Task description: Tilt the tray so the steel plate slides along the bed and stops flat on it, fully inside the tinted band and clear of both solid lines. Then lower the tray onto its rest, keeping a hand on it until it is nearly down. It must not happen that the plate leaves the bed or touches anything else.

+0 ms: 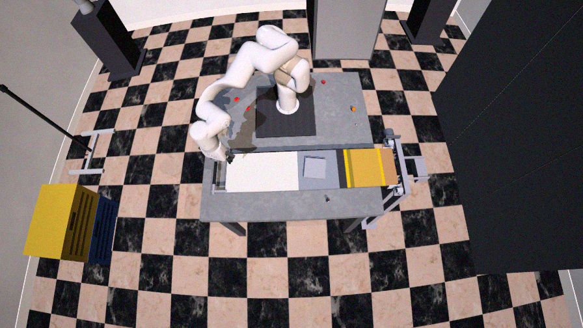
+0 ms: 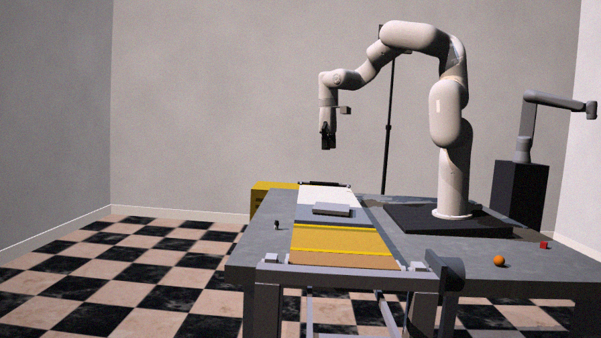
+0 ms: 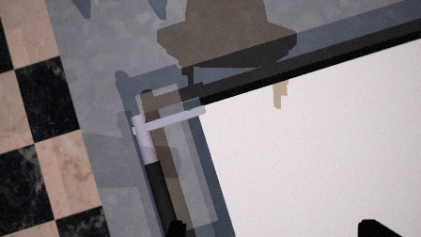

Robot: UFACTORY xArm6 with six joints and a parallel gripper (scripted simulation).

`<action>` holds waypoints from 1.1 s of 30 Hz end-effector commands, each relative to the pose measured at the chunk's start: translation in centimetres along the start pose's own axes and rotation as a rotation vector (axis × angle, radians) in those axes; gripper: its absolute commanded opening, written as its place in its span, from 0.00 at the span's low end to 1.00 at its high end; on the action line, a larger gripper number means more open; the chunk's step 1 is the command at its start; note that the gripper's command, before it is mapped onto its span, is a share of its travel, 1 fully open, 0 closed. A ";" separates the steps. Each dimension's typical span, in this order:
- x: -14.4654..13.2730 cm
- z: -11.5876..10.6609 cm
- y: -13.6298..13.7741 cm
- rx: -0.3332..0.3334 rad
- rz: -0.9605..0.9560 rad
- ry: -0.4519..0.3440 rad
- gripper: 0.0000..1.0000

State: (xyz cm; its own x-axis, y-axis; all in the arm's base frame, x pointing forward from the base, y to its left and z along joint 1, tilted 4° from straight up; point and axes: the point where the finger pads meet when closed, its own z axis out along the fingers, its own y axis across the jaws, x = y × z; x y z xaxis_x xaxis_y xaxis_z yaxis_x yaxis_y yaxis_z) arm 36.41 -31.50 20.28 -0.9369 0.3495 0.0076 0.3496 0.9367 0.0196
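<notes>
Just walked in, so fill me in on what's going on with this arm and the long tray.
The white robot arm has its open gripper, holding nothing, hanging well above the handle end of the long tray on the grey table. The tray lies flat. The square steel plate rests on the grey stretch of the bed, between the white section and the yellow tinted band, so it has not yet slid into the band. Tilting has not begun.
</notes>
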 end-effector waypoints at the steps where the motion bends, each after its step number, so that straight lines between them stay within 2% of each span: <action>1: -1.6 0.7 -3.0 -0.013 -0.136 -0.037 1.00; 9: -2.7 1.7 -6.4 -0.004 -0.276 -0.073 1.00; 13: -2.8 1.8 -7.0 -0.002 -0.297 -0.078 1.00; 30: -2.9 1.9 -7.1 -0.001 -0.303 -0.080 1.00; 33: -3.0 3.9 -7.1 -0.002 -0.303 -0.079 1.00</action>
State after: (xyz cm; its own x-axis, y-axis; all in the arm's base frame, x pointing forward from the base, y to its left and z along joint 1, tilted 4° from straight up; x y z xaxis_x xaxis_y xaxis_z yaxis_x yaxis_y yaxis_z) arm 36.59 -39.10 17.86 -0.9956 0.0549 -0.0758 0.0542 0.9985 0.0117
